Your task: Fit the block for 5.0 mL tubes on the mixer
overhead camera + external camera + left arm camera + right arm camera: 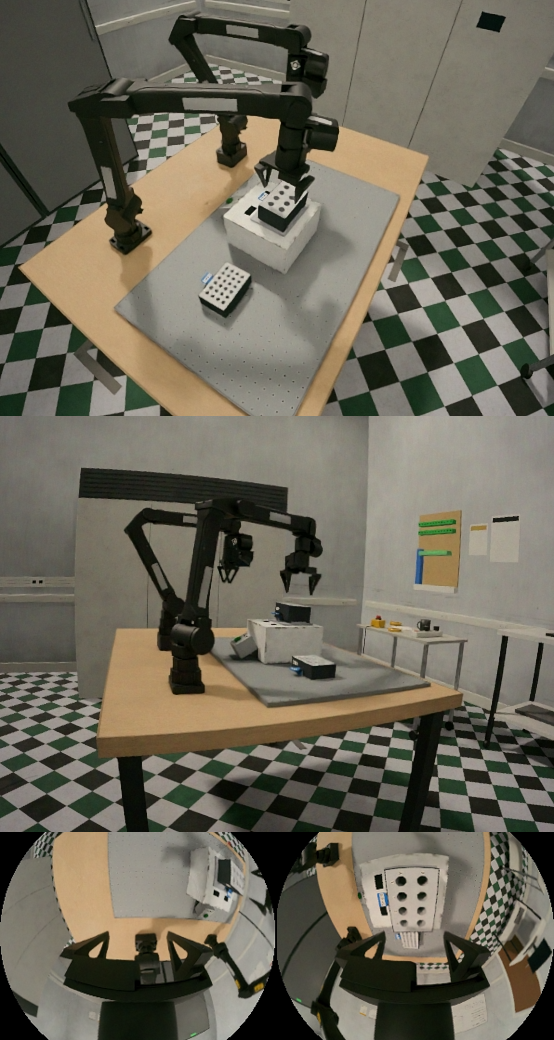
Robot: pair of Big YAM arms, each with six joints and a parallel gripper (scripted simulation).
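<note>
The block with eight large holes [283,215] [295,612] [224,874] [412,902] sits on top of the white mixer [255,235] [290,643] [199,878] and looks flat. Its blue lever [382,900] is on the control-panel side; the print is too small to read. The block with many small holes [225,290] [313,667] [410,940] stands on the mat beside the mixer. My right gripper [282,189] [299,593] [415,934] is open and empty, above the block on the mixer. My left gripper [227,580] [138,934] is open and empty, away from both blocks.
The grey mat [175,320] [265,696] lies under the mixer and the small-hole block. A sloped panel with a green button [229,200] [238,639] [205,916] faces the arm bases. The left arm stands beyond the right arm in the top view.
</note>
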